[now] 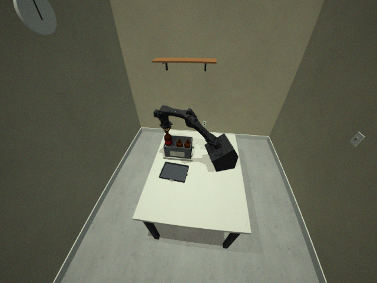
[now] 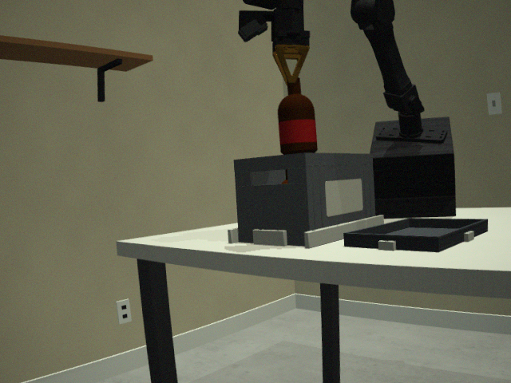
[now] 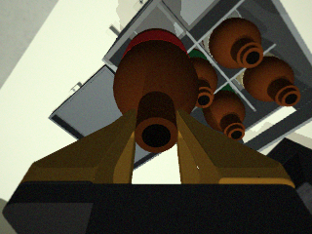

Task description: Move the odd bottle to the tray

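Note:
My gripper (image 2: 293,79) (image 3: 156,117) (image 1: 166,131) is shut on the neck of a brown bottle with a red label (image 2: 297,124) (image 3: 152,73) (image 1: 168,139). The bottle hangs upright, its base level with the top rim of the grey crate (image 2: 272,198) (image 1: 178,153), over the crate's far left end. Other brown bottles (image 3: 236,43) (image 3: 270,80) (image 3: 225,113) stand in the crate's cells; one more (image 3: 205,80) shows partly behind the held bottle. The dark tray (image 2: 417,234) (image 1: 174,171) (image 3: 90,109) lies flat on the white table, in front of the crate, and is empty.
The arm's black base block (image 2: 412,173) (image 1: 222,153) stands right of the crate. Pale stop strips (image 2: 342,230) lie at the crate's foot and small ones (image 2: 386,244) at the tray's edges. The table's left edge (image 2: 124,247) is close to the crate.

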`<action>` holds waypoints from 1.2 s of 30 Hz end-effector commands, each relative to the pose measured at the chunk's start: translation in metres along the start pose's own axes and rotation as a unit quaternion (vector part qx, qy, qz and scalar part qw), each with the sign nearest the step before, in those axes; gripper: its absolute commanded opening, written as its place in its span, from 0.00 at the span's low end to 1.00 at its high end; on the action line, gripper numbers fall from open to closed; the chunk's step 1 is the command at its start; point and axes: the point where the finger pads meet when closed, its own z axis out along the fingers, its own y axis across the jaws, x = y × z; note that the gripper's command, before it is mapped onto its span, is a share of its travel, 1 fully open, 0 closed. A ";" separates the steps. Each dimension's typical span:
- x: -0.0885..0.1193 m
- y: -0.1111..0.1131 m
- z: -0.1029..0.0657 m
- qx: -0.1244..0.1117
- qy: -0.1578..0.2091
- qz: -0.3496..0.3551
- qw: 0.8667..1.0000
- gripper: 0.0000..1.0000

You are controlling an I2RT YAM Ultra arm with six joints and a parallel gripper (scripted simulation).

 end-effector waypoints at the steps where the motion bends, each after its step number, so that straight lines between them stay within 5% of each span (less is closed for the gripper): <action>1: -0.009 0.001 -0.020 -0.010 -0.026 -0.002 1.000 0.00; 11: -0.007 0.002 -0.033 -0.015 -0.034 -0.005 0.999 0.00; 36: -0.008 -0.002 -0.030 -0.009 -0.025 -0.001 1.000 0.00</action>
